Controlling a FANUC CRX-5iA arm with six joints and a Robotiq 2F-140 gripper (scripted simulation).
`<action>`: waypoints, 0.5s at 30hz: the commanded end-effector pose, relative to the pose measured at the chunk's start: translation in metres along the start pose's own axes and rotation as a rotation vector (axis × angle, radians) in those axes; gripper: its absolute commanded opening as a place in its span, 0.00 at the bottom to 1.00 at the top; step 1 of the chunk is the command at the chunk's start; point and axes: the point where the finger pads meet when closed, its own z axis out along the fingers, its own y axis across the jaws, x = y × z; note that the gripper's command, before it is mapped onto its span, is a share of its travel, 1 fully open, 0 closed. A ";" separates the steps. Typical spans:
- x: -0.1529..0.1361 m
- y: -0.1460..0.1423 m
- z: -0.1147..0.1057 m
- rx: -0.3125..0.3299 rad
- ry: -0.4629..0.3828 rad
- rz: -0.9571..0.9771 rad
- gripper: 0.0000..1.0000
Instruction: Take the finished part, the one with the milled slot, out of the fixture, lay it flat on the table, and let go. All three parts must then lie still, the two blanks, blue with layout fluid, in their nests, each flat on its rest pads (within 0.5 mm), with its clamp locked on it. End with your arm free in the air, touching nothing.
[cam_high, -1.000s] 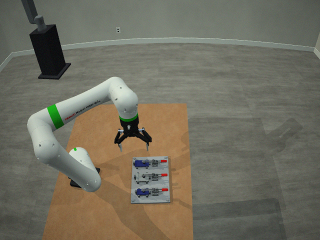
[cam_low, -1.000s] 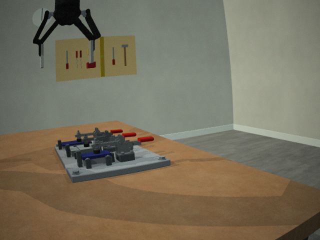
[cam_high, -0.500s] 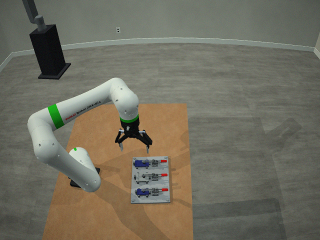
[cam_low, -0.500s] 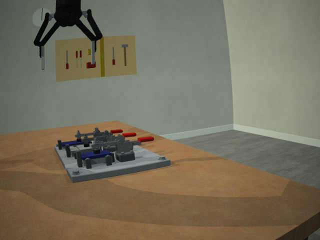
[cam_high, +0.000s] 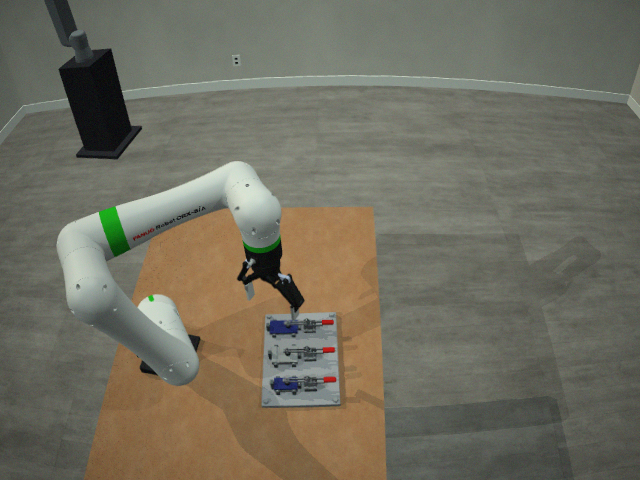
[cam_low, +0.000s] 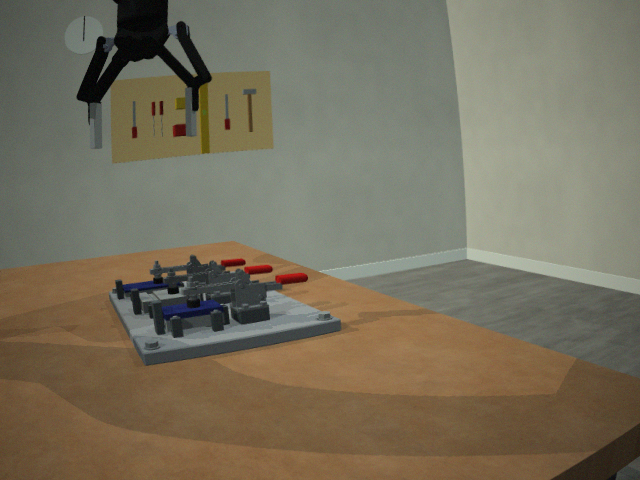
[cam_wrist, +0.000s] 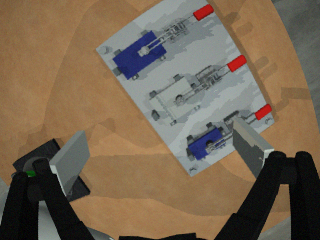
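A wooden table (cam_high: 206, 439) (cam_low: 361, 423) (cam_wrist: 30, 75) fills the lower frame in the exterior view. On it, a gray fixture plate (cam_high: 273, 372) (cam_low: 237, 338) (cam_wrist: 175, 150), left of centre, holds the slotted part (cam_high: 283, 354) (cam_low: 149, 299) (cam_wrist: 172, 104) between two blue blanks. Upper left, the claw (cam_high: 272, 305) (cam_low: 143, 126) (cam_wrist: 159, 138) hangs released, fingers wide.

Pincer sank and swung toward the fixture

The pincer (cam_high: 272, 307) (cam_low: 143, 141) (cam_wrist: 160, 131) dropped slightly and turned, one fingertip swinging nearer the fixture plate (cam_high: 305, 400) (cam_low: 232, 341) (cam_wrist: 225, 107) below it. The white wrist (cam_high: 261, 217) above the pincer shifted plateward too.
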 end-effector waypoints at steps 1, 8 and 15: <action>-0.002 0.004 0.005 -0.008 -0.004 0.167 1.00; -0.005 0.010 0.012 -0.009 -0.003 0.362 1.00; -0.008 0.014 0.018 -0.009 -0.003 0.545 1.00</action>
